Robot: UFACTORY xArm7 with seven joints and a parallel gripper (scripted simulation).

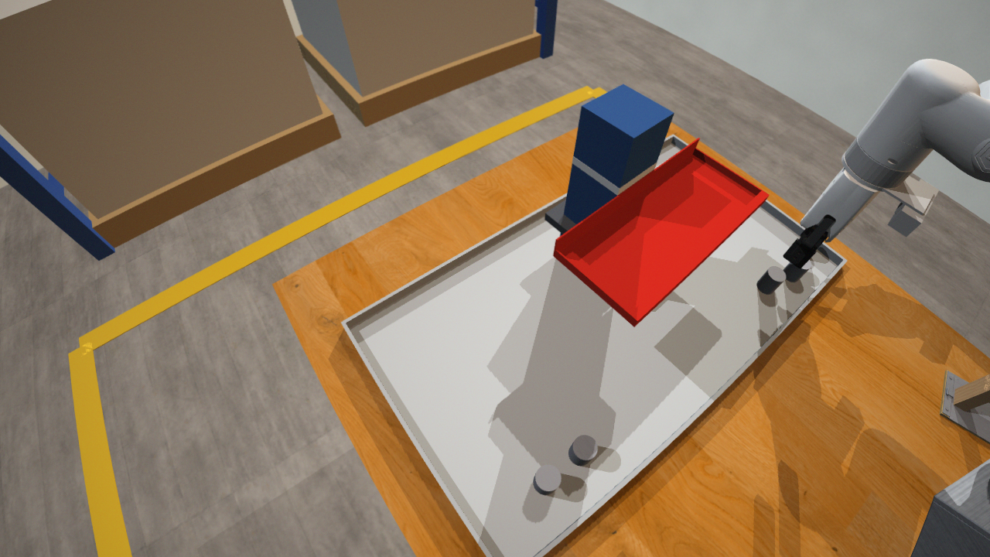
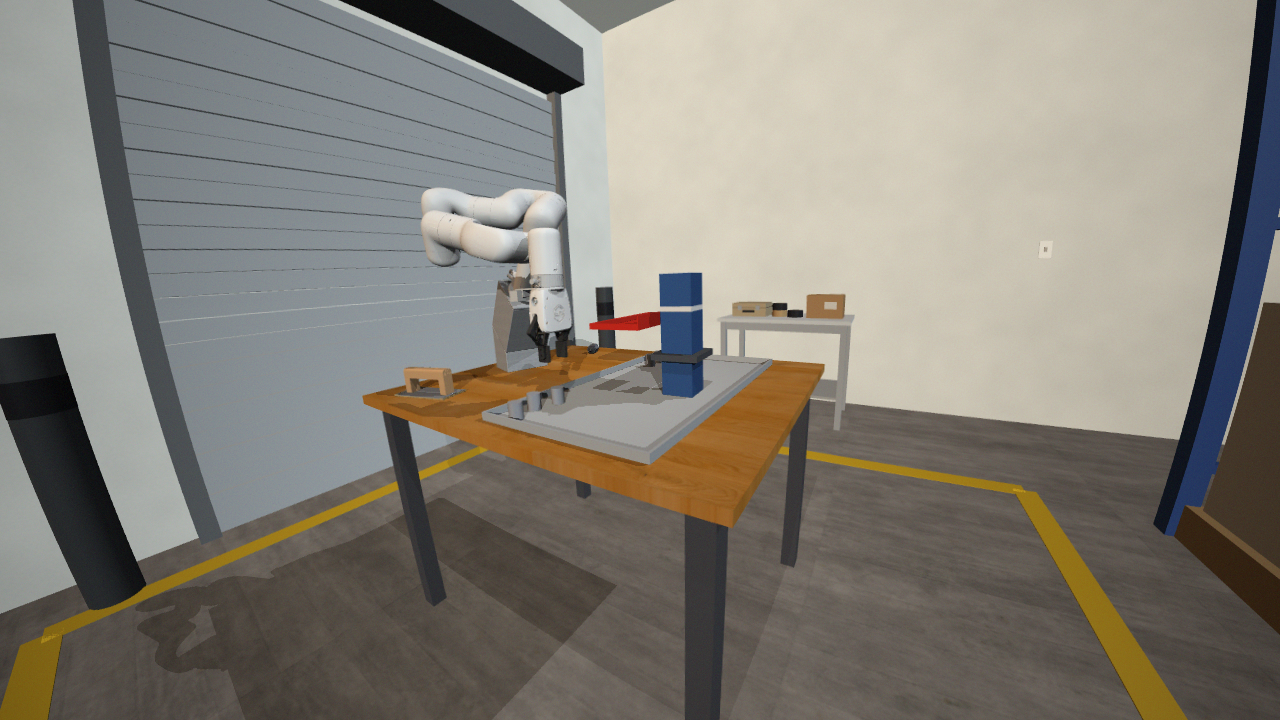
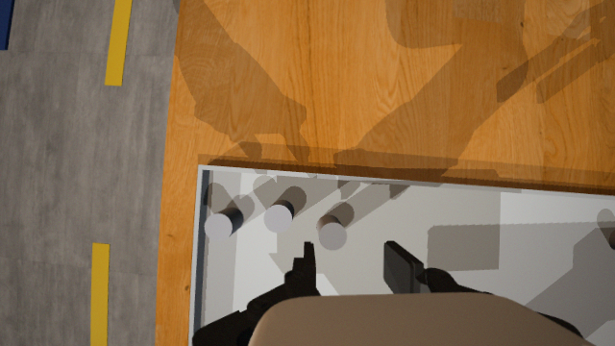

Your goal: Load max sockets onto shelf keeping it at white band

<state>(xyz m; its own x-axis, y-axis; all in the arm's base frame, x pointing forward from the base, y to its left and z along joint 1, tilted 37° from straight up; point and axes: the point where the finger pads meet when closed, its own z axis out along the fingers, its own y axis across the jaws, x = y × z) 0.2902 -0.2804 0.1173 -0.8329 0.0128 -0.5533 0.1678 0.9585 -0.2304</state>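
Observation:
The red shelf (image 1: 657,232) hangs empty on the blue post (image 1: 616,148), about level with the white band (image 1: 594,176). Three grey sockets stand in a row at the tray's far right end (image 3: 218,226) (image 3: 279,217) (image 3: 332,234). In the top view only one of them (image 1: 770,279) shows clearly; my gripper (image 1: 806,245) hides the others. Two more sockets (image 1: 582,449) (image 1: 547,478) stand at the tray's near end. My gripper (image 3: 348,259) is open and empty, low over the tray, just beside the nearest socket of the row.
The grey tray (image 1: 554,360) has a low rim close to the row of sockets. A wooden block on a plate (image 1: 969,394) and a grey box (image 1: 958,519) stand on the table to the right.

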